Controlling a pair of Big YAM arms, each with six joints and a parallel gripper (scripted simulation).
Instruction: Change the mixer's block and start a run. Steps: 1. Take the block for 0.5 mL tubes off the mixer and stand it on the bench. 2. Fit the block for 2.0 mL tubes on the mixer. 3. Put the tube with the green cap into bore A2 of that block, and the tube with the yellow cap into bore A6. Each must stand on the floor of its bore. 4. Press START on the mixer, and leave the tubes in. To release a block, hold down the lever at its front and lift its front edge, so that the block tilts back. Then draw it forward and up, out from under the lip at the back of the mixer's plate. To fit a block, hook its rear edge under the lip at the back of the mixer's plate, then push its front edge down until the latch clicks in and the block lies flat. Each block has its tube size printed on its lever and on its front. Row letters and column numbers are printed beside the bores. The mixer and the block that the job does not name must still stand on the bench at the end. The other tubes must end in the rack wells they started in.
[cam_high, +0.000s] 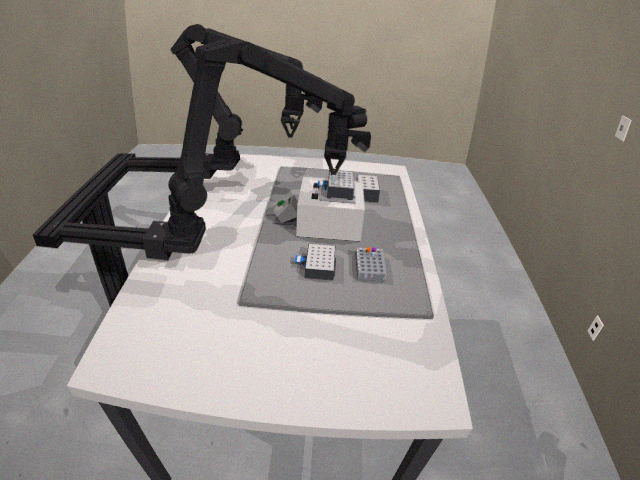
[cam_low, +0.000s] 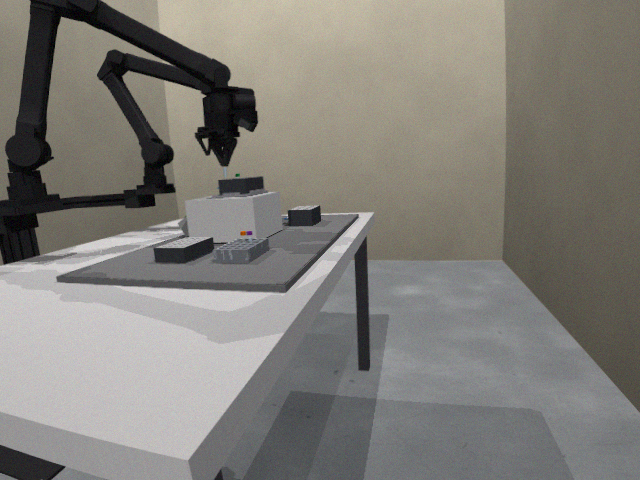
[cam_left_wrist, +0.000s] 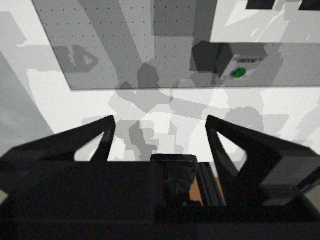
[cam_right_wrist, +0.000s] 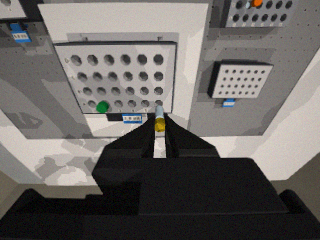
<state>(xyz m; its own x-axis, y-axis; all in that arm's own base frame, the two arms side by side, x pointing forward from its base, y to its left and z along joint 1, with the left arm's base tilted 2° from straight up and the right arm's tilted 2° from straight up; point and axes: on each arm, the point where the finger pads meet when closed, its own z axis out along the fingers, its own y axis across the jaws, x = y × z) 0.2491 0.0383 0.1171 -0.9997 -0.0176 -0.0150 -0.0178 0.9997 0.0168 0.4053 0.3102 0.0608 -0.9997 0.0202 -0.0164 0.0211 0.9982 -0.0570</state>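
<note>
My right gripper (cam_high: 334, 171) (cam_low: 224, 164) (cam_right_wrist: 159, 120) is shut on the yellow-capped tube (cam_low: 225, 172) (cam_right_wrist: 159, 111) and holds it over the front right corner of the block on the mixer, by bore A6. I cannot tell whether its tip is inside the bore. That block (cam_high: 341, 192) (cam_low: 240, 185) (cam_right_wrist: 101, 68) looks flat on the white mixer (cam_high: 329, 222) (cam_low: 206, 217) (cam_right_wrist: 192, 50). The green cap (cam_low: 237, 175) (cam_right_wrist: 102, 107) stands at A2. My left gripper (cam_high: 290, 133) (cam_left_wrist: 160, 120) is open and empty. The green START button (cam_high: 281, 203) (cam_left_wrist: 239, 72) is on the sloped panel.
A small-bore block (cam_high: 321, 258) (cam_low: 183, 250) (cam_right_wrist: 245, 80) with a blue lever stands beside the mixer. The tube rack (cam_high: 370, 266) (cam_low: 240, 251) (cam_right_wrist: 260, 19) behind it holds orange and purple caps. Another block (cam_high: 371, 195) (cam_low: 305, 215) stands on the mixer's other side.
</note>
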